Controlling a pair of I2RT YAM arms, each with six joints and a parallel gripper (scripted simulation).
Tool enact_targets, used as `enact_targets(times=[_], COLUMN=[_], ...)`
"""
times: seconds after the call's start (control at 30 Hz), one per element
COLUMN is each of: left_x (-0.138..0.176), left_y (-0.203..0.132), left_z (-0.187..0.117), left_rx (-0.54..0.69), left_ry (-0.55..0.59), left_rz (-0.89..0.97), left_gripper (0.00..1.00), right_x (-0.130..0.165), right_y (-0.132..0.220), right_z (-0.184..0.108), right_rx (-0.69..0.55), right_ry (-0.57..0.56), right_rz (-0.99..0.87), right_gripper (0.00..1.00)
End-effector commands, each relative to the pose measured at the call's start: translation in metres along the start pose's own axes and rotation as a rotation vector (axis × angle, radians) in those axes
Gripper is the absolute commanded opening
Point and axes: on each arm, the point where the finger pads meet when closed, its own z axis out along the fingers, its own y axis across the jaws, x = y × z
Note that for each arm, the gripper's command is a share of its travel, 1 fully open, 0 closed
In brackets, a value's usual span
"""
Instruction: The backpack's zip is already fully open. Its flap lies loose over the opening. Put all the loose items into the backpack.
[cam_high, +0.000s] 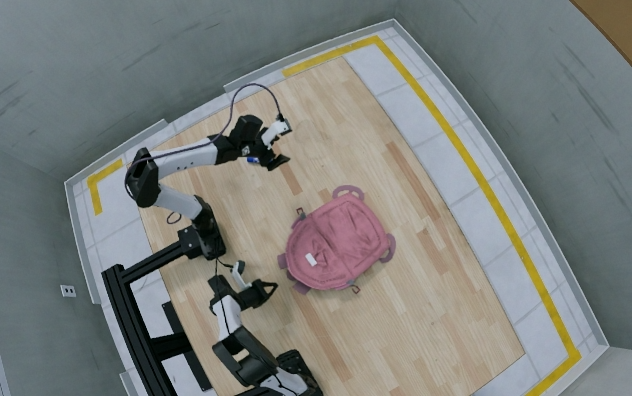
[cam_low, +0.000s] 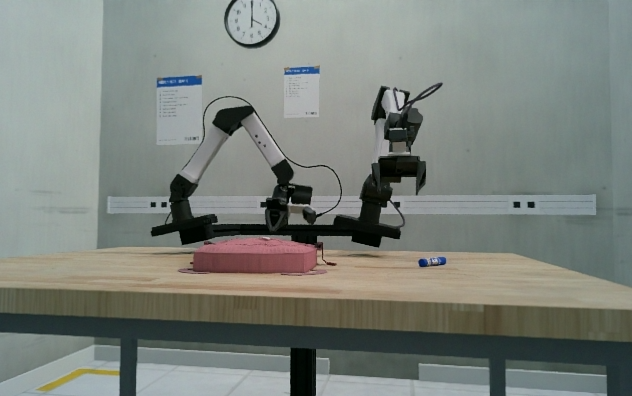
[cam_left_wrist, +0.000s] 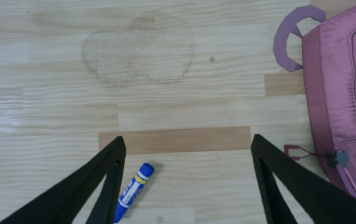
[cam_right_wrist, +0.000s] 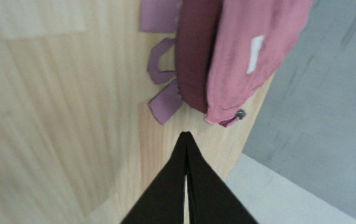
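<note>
Backpack (cam_high: 345, 232) (cam_low: 255, 257) (cam_left_wrist: 325, 85) (cam_right_wrist: 240, 65) lies lengthwise toward the right claw (cam_high: 275, 286) (cam_low: 273, 229) (cam_right_wrist: 185, 137), labelled end (cam_high: 302, 270) (cam_low: 266, 241) (cam_right_wrist: 235, 92) nearest.

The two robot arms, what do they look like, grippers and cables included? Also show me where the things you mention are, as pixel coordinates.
Both arms have white links with black joints. A thin dark cable loops along each. The left gripper (cam_high: 274, 147) (cam_low: 398, 180) (cam_left_wrist: 187, 141) and right gripper (cam_high: 275, 286) (cam_low: 274, 229) (cam_right_wrist: 185, 137) are black with tapered, pointed fingers, each beside a white bracket.

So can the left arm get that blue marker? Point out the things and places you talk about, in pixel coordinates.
Probably yes. The left gripper (cam_high: 276, 145) (cam_low: 398, 187) (cam_left_wrist: 187, 141) is open above the table (cam_low: 500, 295), and nothing seems to block its way down to the blue marker (cam_high: 253, 160) (cam_low: 432, 261) (cam_left_wrist: 134, 191).
</note>
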Motion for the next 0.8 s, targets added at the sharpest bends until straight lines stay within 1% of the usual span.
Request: enact_targets(times=[0.0,0.07,0.1,0.13,0.17,0.23,0.43,0.57,0.67,0.77], left_x=[-0.006,-0.006,-0.006,-0.006,-0.006,-0.006,-0.006,-0.006,-0.006,-0.006], left_y=[0.0,0.0,0.0,0.0,0.0,0.0,0.0,0.0,0.0,0.0], left_z=[-0.002,-0.002,-0.002,-0.002,-0.002,-0.002,-0.002,-0.002,-0.002,-0.002], left_rx=[-0.002,-0.002,-0.002,-0.002,-0.002,-0.002,-0.002,-0.002,-0.002,-0.002], left_ry=[-0.017,-0.017,-0.017,-0.017,-0.017,-0.017,-0.017,-0.017,-0.017,-0.017], left_rz=[0.005,0.005,0.005,0.005,0.005,0.005,0.005,0.005,0.005,0.005], left_gripper=[0.9,0.9,0.9,0.9,0.9,0.9,0.9,0.9,0.9,0.9], right_x=[-0.019,-0.019,-0.025,-0.026,-0.025,-0.015,-0.015,-0.01,-0.013,-0.013], right_y=[0.005,0.005,-0.01,-0.01,-0.013,-0.01,-0.016,-0.007,-0.012,-0.006], right_z=[0.002,0.002,-0.01,-0.01,-0.005,0.006,0.025,0.047,0.045,0.045], right_rx=[-0.003,-0.003,-0.005,-0.004,0.001,0.003,0.005,0.005,0.0,0.001], right_ry=[-0.045,-0.045,-0.078,-0.078,-0.074,-0.054,-0.053,-0.026,-0.038,-0.036], right_rz=[0.044,0.044,0.087,0.087,0.09,0.065,0.066,0.031,0.045,0.025], right_gripper=[0.0,0.0,0.0,0.0,0.0,0.0,0.0,0.0,0.0,0.0])
